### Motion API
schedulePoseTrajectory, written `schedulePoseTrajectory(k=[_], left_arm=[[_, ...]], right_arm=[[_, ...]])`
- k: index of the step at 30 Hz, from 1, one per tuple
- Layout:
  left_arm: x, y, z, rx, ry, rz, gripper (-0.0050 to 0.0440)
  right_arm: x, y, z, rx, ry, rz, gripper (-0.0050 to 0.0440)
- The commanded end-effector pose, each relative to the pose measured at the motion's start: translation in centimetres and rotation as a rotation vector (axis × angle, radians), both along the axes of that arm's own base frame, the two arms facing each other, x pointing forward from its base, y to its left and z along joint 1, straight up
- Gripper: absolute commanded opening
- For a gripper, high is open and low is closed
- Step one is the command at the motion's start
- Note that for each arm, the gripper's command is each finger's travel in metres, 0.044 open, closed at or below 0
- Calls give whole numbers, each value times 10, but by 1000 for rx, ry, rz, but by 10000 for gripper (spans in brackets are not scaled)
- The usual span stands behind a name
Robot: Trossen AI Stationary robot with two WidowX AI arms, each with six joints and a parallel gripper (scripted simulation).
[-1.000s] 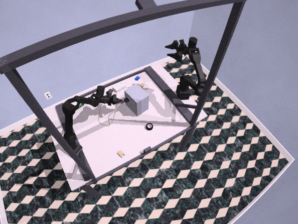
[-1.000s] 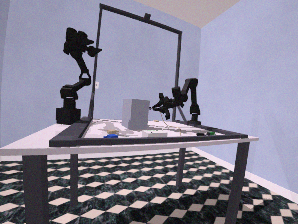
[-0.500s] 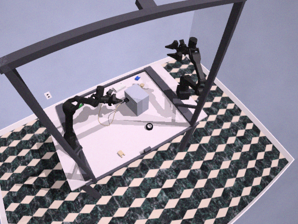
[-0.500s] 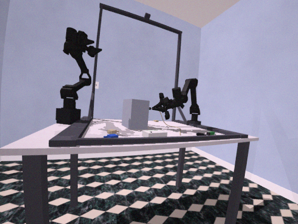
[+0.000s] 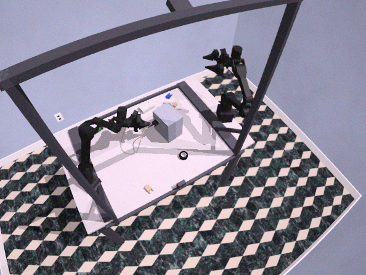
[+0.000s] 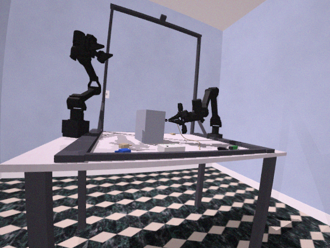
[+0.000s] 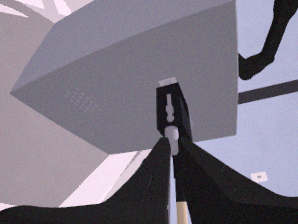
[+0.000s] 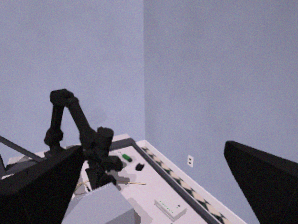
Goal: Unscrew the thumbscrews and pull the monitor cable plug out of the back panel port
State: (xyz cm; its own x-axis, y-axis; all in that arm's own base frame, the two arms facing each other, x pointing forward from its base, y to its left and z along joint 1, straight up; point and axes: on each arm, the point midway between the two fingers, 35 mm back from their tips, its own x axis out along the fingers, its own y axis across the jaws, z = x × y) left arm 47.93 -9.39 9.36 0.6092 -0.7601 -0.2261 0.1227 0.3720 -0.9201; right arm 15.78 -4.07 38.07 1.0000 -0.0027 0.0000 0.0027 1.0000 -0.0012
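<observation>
At the panel (image 5: 161, 126) (image 6: 155, 126) (image 7: 125, 100) (image 8: 97, 207), apparently starting on 1 of 2 thumbscrews: closed on a thumbscrew (image 7: 171, 133) with the left gripper (image 5: 150, 123) (image 6: 169, 120) (image 7: 172, 144) (image 8: 94, 190); wide open and aloft with the right (image 5: 204, 62) (image 6: 108, 51) (image 8: 154, 146). Next, probably, to turn gently, without stripping or tilting the plug (image 5: 155, 123) (image 6: 166, 120) (image 7: 164, 107), seemingly seated in the port (image 7: 167, 81). Below, a pale table (image 5: 123, 185) (image 6: 28, 167) (image 8: 150, 175) with scattered small parts; around, blue walls (image 5: 61, 46) (image 6: 250, 83) (image 7: 270, 130) (image 8: 200, 75) and a green-and-cream floor (image 5: 215, 216) (image 6: 139, 206).
</observation>
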Motion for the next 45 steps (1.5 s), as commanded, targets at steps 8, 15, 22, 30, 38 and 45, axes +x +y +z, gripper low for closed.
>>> schedulePoseTrajectory(k=[8,15,22,30,38,45], left_arm=[[3,1,9,-94,4,4,0],[3,1,7,-166,28,3,0],[3,2,6,-228,48,3,0],[3,2,4,-294,71,2,0],[3,2,3,-364,94,1,0],[3,2,3,-364,94,1,72]], right_arm=[[0,1,3,-4,-1,3,440],[0,1,3,-4,-1,3,440],[0,1,3,-4,-1,3,440],[0,1,3,-4,-1,3,440],[0,1,3,-4,-1,3,440],[0,1,3,-4,-1,3,440]])
